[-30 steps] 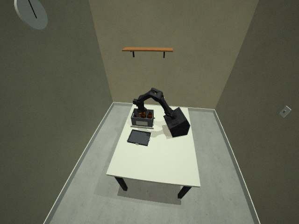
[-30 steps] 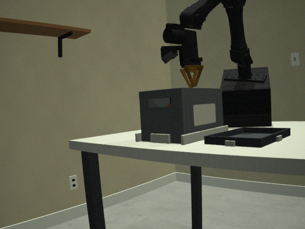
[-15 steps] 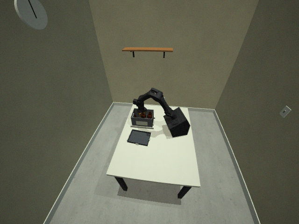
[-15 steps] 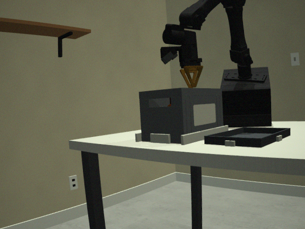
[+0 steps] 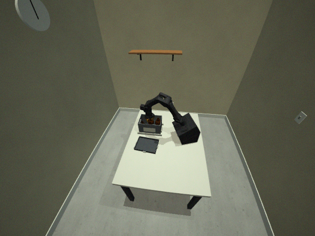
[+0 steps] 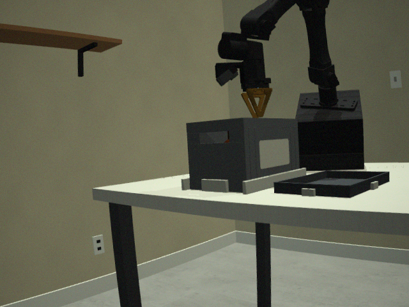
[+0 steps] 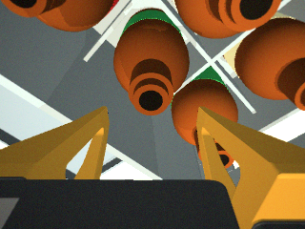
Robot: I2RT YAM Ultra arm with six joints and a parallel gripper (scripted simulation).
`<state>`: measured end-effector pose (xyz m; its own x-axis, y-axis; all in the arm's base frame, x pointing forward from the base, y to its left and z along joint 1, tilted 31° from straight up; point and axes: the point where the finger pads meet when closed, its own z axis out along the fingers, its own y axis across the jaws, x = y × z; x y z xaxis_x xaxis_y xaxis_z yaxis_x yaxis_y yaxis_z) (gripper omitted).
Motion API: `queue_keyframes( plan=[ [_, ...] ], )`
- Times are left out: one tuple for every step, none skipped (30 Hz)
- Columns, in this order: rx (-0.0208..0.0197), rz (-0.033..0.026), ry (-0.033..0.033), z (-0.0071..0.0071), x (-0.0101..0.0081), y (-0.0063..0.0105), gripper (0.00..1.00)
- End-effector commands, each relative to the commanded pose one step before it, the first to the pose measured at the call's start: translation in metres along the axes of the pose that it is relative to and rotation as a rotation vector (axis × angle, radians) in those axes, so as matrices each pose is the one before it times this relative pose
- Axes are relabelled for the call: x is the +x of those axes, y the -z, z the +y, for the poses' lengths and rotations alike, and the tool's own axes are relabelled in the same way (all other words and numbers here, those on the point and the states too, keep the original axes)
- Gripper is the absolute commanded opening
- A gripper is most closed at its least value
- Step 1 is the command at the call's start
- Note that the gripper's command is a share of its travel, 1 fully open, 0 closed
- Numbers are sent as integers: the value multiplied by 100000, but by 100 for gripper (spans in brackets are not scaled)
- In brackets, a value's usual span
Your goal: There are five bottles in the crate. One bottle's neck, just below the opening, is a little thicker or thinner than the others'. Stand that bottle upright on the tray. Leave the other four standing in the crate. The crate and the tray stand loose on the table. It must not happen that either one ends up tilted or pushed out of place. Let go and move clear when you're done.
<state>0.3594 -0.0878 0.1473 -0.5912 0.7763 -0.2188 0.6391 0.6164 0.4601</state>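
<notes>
Your orange triangular-fingered gripper hangs, fingers apart and apparently empty, above the grey rectangular crate of brown bottles.
</notes>
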Motion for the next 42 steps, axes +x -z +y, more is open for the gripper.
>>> queue_keyframes(
  plan=[
    [-836,-4145,355,45,-1010,833,61],
    [0,0,0,0,0,0,61],
    [0,0,0,0,0,0,61],
    [0,0,0,0,0,0,61],
    [0,0,0,0,0,0,61],
    [0,0,0,0,0,0,61],
    [0,0,0,0,0,0,61],
    [0,0,0,0,0,0,61],
    [0,0,0,0,0,0,61],
    [0,0,0,0,0,0,61],
    [0,0,0,0,0,0,61],
    [0,0,0,0,0,0,61],
    [0,0,0,0,0,0,61],
    [0,0,0,0,0,0,61],
    [0,0,0,0,0,0,61],
    [0,0,0,0,0,0,61],
    [0,0,0,0,0,0,61],
    [0,0,0,0,0,0,61],
    [0,0,0,0,0,0,61],
    [0,0,0,0,0,0,61],
    [0,0,0,0,0,0,61],
    [0,0,0,0,0,0,61],
    [0,0,0,0,0,0,61],
    [0,0,0,0,0,0,61],
    [0,0,0,0,0,0,61],
    [0,0,0,0,0,0,61],
    [0,0,0,0,0,0,61],
    [0,0,0,0,0,0,61],
    [0,0,0,0,0,0,61],
    [-1,-3,-1,1,-1,1,61],
    [-4,-19,-8,7,-6,5,61],
    [0,0,0,0,0,0,61],
    [0,0,0,0,0,0,61],
    [-10,-44,-19,16,-15,11,61],
    [-16,-73,-32,26,-24,19,61],
    [-22,-100,-44,36,-33,26,61],
    [-47,-86,12,67,-22,25,61],
    [-111,-33,91,107,0,20,61],
    [-121,-30,94,112,0,20,61],
    [-117,-29,90,108,1,20,61],
    [-105,-26,81,97,1,18,61],
    [-86,-21,66,79,1,14,61]
  ],
)
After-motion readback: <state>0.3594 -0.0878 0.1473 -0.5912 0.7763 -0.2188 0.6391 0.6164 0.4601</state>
